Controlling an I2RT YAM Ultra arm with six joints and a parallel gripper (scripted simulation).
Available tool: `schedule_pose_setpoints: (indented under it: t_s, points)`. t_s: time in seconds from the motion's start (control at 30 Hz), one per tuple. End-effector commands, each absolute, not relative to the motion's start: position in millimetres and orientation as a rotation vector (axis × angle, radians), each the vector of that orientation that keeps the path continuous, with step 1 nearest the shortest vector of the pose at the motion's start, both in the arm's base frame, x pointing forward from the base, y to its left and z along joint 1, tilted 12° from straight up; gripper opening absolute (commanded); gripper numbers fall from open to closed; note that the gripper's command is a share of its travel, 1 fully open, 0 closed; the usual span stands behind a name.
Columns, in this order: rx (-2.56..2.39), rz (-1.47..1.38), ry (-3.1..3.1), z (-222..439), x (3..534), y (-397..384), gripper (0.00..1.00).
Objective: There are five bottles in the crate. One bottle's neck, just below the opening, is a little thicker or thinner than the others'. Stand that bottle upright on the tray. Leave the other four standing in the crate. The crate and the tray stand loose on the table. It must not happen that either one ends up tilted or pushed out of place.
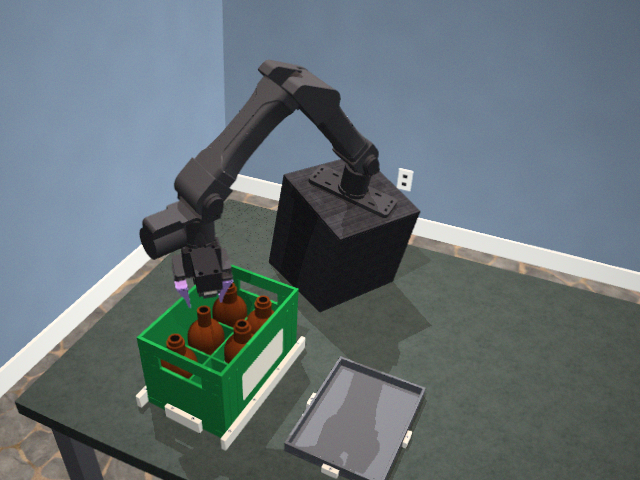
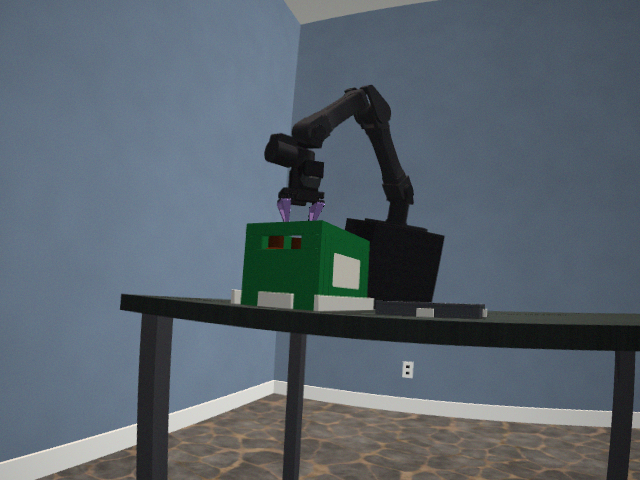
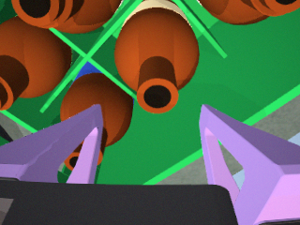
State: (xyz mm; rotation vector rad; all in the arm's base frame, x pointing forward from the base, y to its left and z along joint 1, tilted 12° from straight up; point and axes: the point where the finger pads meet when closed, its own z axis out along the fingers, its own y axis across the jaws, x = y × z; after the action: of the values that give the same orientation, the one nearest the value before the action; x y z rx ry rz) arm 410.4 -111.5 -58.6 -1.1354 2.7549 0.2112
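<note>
The green crate (image 1: 175,395) (image 2: 281,273) holds five upright brown bottles. The middle bottle on the crate's far-left side (image 1: 205,335) (image 3: 157,44) has a straight neck with no thick collar visible. The front-left (image 1: 178,353), middle-right (image 1: 238,348) and back-right (image 1: 260,320) bottles show a thick collar under the opening. The back-left bottle (image 1: 230,310) (image 3: 97,102) has its neck partly hidden by a finger. My gripper (image 1: 205,303) (image 2: 298,221) (image 3: 151,113) is open and empty above the crate, fingertips offset from the straight-necked bottle. The grey tray (image 1: 312,411) (image 2: 457,310) holds no bottle.
White blocks (image 1: 183,417) (image 2: 275,299) line the crate's base, and small white blocks (image 1: 329,470) sit at the tray's edges. Green dividers (image 3: 56,94) separate the bottles. The black robot pedestal (image 1: 341,268) (image 2: 405,263) stands behind the crate. The crate's front-right cell holds no bottle.
</note>
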Motion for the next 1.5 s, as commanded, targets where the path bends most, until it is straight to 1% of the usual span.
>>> schedule_pose_setpoints:
  t_s: [0.0, 0.47, 0.7, 0.83, 1.47]
  points:
    - [-1.116, 0.180, 2.723, -41.6, 424.2, -115.2, 0.61]
    - [-1.116, 0.181, 2.723, -41.7, 424.2, -115.2, 0.61]
    - [-1.121, 0.207, 2.739, -51.8, 421.9, -113.3, 0.61]
    - [-1.122, 0.186, 2.725, -43.4, 427.3, -113.7, 0.61]
    - [-1.118, 0.197, 2.734, -47.9, 426.0, -115.2, 0.61]
